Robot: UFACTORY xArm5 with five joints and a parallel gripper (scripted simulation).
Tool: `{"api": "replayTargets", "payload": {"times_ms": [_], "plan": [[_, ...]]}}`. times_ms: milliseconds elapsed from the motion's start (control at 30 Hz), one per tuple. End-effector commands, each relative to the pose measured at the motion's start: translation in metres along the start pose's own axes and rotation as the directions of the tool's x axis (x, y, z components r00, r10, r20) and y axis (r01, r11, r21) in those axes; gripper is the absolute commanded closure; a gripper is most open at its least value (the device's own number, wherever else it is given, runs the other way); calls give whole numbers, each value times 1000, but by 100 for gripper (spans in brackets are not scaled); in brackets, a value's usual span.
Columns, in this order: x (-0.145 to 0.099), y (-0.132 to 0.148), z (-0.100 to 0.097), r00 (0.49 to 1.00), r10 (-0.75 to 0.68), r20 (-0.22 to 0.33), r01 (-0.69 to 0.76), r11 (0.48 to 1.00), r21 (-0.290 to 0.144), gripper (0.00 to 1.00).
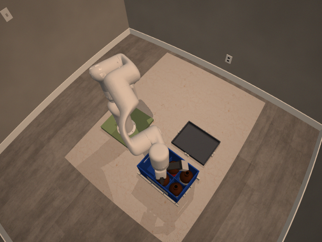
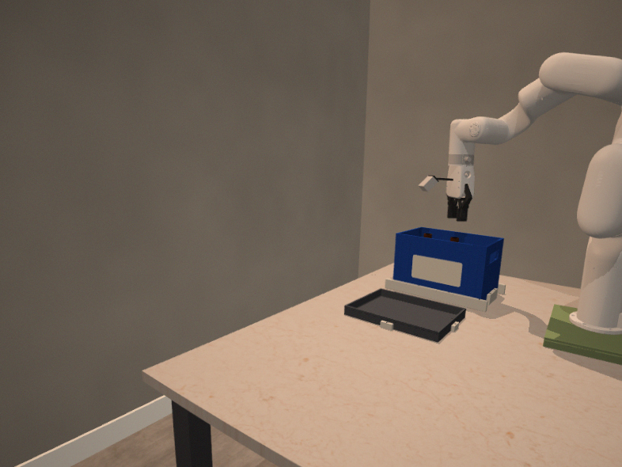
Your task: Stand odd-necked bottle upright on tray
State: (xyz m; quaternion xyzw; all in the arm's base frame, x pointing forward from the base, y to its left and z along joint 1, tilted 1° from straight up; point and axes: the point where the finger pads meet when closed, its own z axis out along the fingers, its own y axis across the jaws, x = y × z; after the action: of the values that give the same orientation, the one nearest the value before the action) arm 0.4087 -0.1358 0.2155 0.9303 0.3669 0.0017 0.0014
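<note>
End effector (image 2: 458, 214) hangs above blue crate (image 2: 447, 266), not touching it, fingers partly open, nothing held between them. Crate stands near far edge of desk (image 2: 351, 392), on pale base. Brown bottles (image 1: 186, 176) stand upright in crate compartments; which has odd neck cannot tell. Dark tray (image 2: 401, 313) lies just beside crate, toward near edge, nothing on it. Arm stands on green plate (image 2: 563, 341) at right edge.
</note>
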Motion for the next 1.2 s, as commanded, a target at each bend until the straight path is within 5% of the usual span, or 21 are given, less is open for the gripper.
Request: {"api": "replayTargets", "payload": {"times_ms": [0, 1167], "plan": [[1, 1, 3, 1000, 0, -2, 0, 1000, -3, 35], [1, 1, 36, 1000, 0, -2, 0, 1000, -3, 35]]}}
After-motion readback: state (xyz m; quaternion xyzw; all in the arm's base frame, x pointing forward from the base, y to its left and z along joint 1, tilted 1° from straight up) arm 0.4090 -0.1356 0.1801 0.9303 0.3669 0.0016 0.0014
